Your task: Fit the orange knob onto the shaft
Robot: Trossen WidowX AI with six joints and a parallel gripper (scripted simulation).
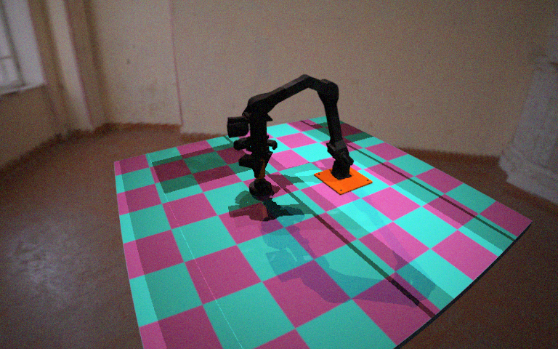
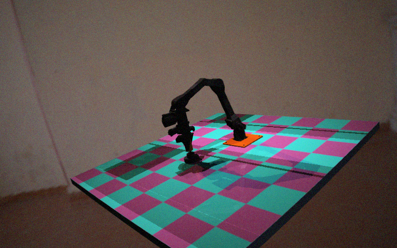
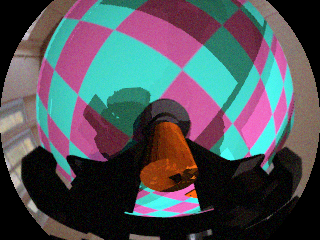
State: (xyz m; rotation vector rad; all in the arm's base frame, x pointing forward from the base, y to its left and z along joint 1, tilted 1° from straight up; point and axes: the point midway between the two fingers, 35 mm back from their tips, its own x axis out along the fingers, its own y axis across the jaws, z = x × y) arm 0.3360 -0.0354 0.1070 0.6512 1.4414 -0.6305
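Observation:
My gripper (image 1: 261, 169) (image 2: 188, 143) (image 3: 166, 141) points straight down and is shut on the orange knob (image 1: 261, 167) (image 2: 190, 144) (image 3: 168, 154). The knob hangs upright right above the dark round pedestal (image 1: 261, 187) (image 2: 192, 158) (image 3: 160, 116), its lower end close to the top of the pedestal. The dark shaft is hidden behind the knob and the fingers, so I cannot tell whether the knob is on it. In the wrist view the knob covers the middle of the pedestal.
The arm's base stands on an orange square plate (image 1: 343, 181) (image 2: 243, 140) to the right of the pedestal. The table top (image 1: 288, 263) (image 2: 234, 187) is a pink and turquoise checkerboard, and its edges drop off to the floor.

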